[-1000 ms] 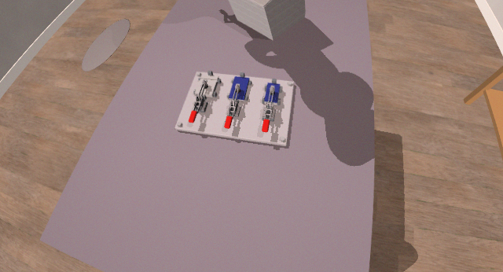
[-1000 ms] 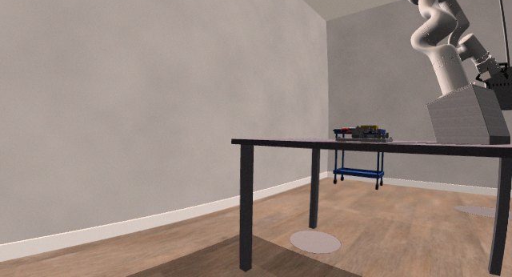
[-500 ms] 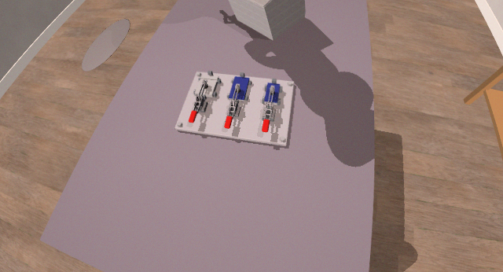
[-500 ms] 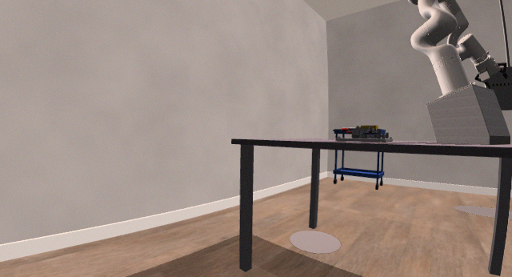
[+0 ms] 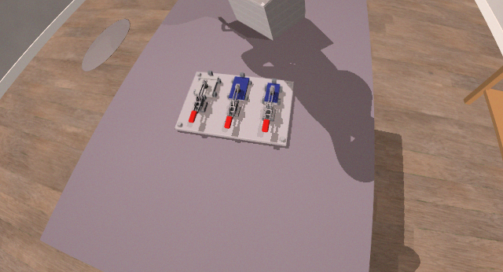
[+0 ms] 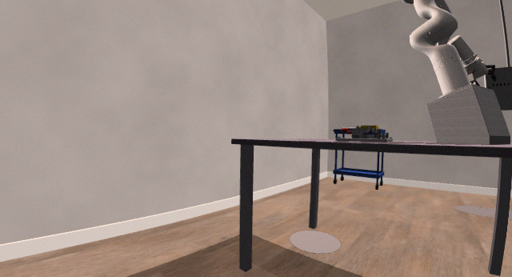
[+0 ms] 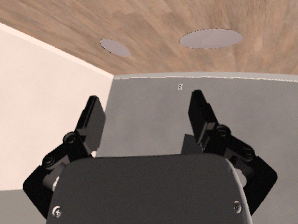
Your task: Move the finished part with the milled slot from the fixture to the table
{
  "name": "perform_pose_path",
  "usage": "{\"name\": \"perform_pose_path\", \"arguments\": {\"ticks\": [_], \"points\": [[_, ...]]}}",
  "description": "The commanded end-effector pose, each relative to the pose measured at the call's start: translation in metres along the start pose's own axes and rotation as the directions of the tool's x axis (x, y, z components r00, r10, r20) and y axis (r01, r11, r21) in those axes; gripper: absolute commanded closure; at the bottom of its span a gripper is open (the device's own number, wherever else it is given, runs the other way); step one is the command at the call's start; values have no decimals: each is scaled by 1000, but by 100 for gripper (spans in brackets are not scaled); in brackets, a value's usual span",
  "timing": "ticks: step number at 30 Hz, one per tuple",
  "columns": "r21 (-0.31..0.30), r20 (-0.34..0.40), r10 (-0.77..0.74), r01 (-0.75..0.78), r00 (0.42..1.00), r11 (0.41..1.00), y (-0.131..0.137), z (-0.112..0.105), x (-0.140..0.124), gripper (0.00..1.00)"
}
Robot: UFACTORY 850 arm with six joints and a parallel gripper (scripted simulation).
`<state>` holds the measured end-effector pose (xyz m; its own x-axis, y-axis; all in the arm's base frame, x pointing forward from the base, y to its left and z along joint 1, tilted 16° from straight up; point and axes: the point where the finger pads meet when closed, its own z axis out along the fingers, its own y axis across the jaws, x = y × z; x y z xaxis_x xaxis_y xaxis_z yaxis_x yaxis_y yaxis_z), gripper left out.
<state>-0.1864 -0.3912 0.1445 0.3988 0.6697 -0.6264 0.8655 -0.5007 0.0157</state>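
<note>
Table (image 5: 157, 193): one fixture (image 5: 185, 120), two blue blanks (image 5: 240, 87), one slotted part (image 5: 208, 87); end effector (image 7: 148, 119) spread, empty

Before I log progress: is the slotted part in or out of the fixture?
In: the part sits under its clamp.

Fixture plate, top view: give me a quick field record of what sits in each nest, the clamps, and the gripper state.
fixture plate: on the table, near the arm's pedestal
left nest: unpainted grey part
middle nest: blue blank
right nest: blue blank
clamps: three, red handles pointing away from the pedestal; lock state too small to tell
gripper: open, nothing between the fingers, off the fixture
</note>
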Motion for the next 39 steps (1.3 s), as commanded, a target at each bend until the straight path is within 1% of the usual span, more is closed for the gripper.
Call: {"name": "perform_pose_path", "arguments": {"ticks": [1, 14, 18, 37, 39], "points": [[18, -8, 23, -22, 1000, 1000, 6, -6, 4, 0], [19, -8, 23, -22, 1000, 1000, 6, -6, 4, 0], [44, -44, 114, -112, 992, 993, 29, -26, 27, 0], [44, -44, 114, -112, 992, 993, 29, -26, 27, 0], [58, -63, 165, -161, 984, 985, 42, -37, 40, 0]]}}
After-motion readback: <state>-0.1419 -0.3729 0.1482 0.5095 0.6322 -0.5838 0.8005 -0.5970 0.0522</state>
